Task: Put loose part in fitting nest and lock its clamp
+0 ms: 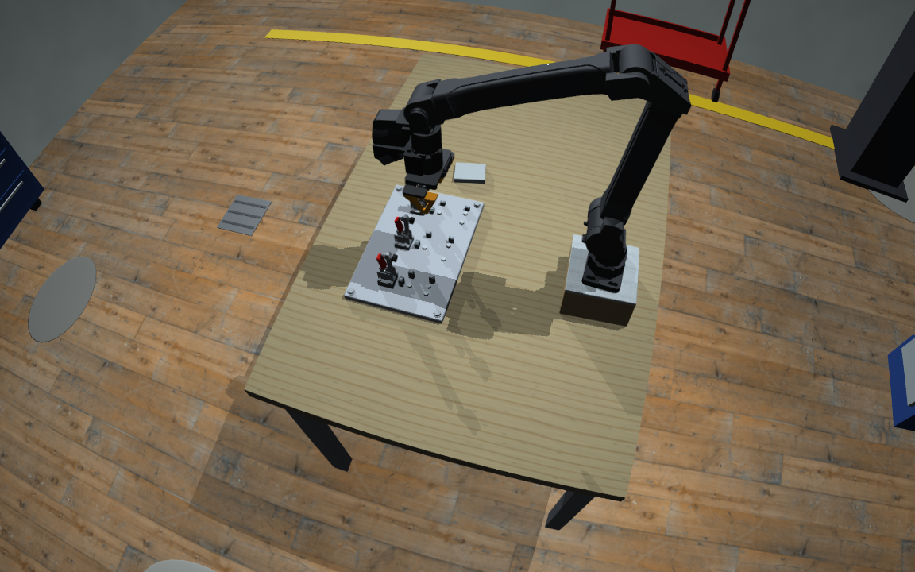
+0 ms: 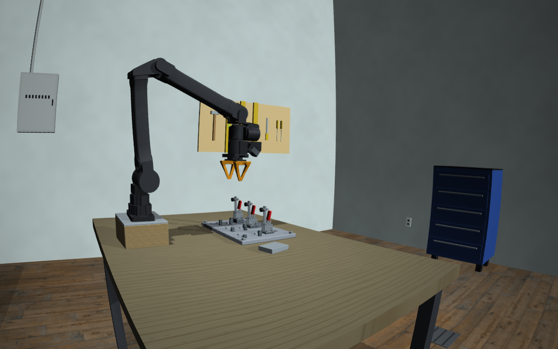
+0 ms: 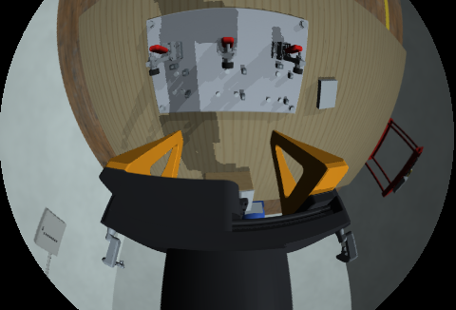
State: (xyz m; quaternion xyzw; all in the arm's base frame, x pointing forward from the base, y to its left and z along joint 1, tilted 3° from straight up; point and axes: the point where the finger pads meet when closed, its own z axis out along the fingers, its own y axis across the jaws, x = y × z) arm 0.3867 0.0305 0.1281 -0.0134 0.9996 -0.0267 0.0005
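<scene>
The loose part, a light grey rectangular block (image 1: 469, 171) (image 2: 273, 247) (image 3: 328, 93), lies flat on the table beside the fixture plate (image 1: 403, 302) (image 2: 250, 240) (image 3: 214, 22). The plate carries three nests with small round pads and dark blocks. Each nest has a red-handled clamp: the left one (image 3: 163, 50), the middle one (image 3: 228, 53) and the right one (image 3: 288, 51) in the wrist view. All three bars stand raised, and no part lies in any nest. My gripper (image 2: 234, 179) (image 3: 226, 135) is open and empty, high above the plate. In the top view it hides the far clamp.
The arm's base stands on a block (image 1: 600, 304) (image 2: 142, 234) on the table (image 1: 518, 427) (image 2: 272, 294). The upright clamps rise above the plate along one side. A red cart (image 1: 667, 42) (image 3: 394, 158) stands on the floor beyond the table.
</scene>
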